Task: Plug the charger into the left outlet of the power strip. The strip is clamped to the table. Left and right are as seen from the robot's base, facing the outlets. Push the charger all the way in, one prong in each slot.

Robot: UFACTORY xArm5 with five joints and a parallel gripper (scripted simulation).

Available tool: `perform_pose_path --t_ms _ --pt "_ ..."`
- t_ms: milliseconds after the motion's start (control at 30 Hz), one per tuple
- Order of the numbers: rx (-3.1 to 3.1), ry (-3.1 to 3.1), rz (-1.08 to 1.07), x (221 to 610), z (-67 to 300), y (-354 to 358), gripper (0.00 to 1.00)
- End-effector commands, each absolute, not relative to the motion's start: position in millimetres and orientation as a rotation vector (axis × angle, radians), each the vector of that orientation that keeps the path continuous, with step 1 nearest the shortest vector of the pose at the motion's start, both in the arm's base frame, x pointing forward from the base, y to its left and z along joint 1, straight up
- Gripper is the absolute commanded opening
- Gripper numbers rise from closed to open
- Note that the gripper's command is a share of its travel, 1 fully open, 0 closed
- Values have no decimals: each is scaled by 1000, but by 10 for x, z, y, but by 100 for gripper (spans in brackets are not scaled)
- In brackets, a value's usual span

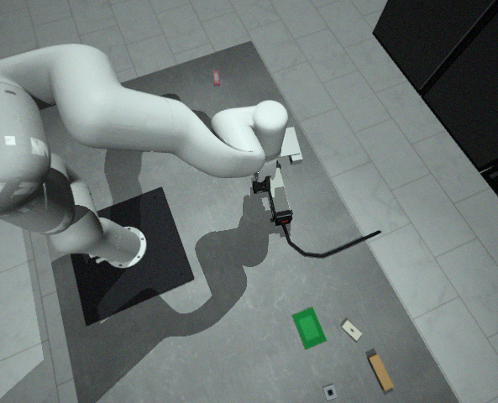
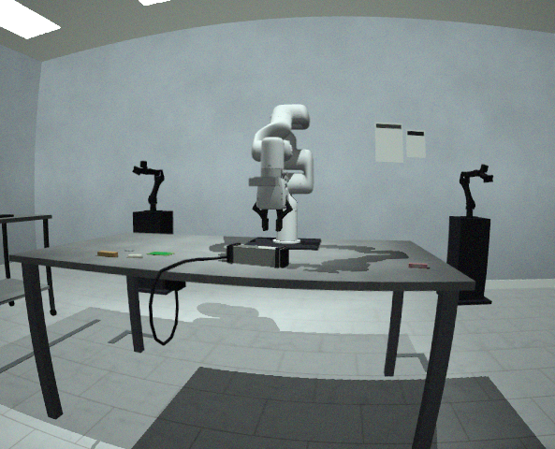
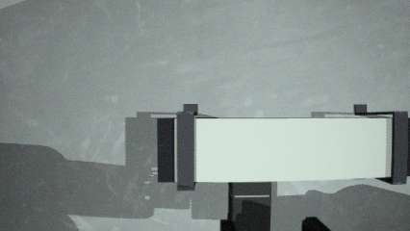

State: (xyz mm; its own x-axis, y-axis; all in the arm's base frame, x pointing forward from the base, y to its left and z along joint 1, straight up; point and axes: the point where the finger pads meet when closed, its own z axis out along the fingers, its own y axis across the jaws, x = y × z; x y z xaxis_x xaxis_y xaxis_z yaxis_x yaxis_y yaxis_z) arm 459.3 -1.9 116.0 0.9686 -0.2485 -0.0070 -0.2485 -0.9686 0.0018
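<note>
– One gripper (image 2: 271, 223), checked: it hangs above the power strip (image 2: 255, 254), well apart from it. Jaws part open, nothing between them.

– Charger, location?

– One dark block (image 3: 250, 192) in the wrist view, taken to be the charger. It lies against the strip's long edge on the gripper's side, a little off the middle, directly under the jaws. Not held.

– Seated?

– It looks butted up to the strip body, so insertion is likely done or nearly so. Prongs and slots are hidden in every view; whether it is fully home, and whether each prong is in its own slot, cannot be told.

– Correct outlet?

– No outlet faces show, so left or right cannot be confirmed.

– Other entries?

– Two dark clamps (image 3: 185, 149) hold the strip to the surface (image 2: 364, 275). One black cable (image 2: 164, 290) runs off the surface's edge and loops below.

– Outstanding?

– By my judgement, only a check of seating depth, with a further push if short.
</note>
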Motion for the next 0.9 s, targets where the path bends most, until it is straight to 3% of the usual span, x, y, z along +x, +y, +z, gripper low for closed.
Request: perform_pose_path --t_ms 0,867 --pt "3116 -393 -6 4605 1273 -19 44" --pt "3116 -393 -6 4605 1415 -19 44"
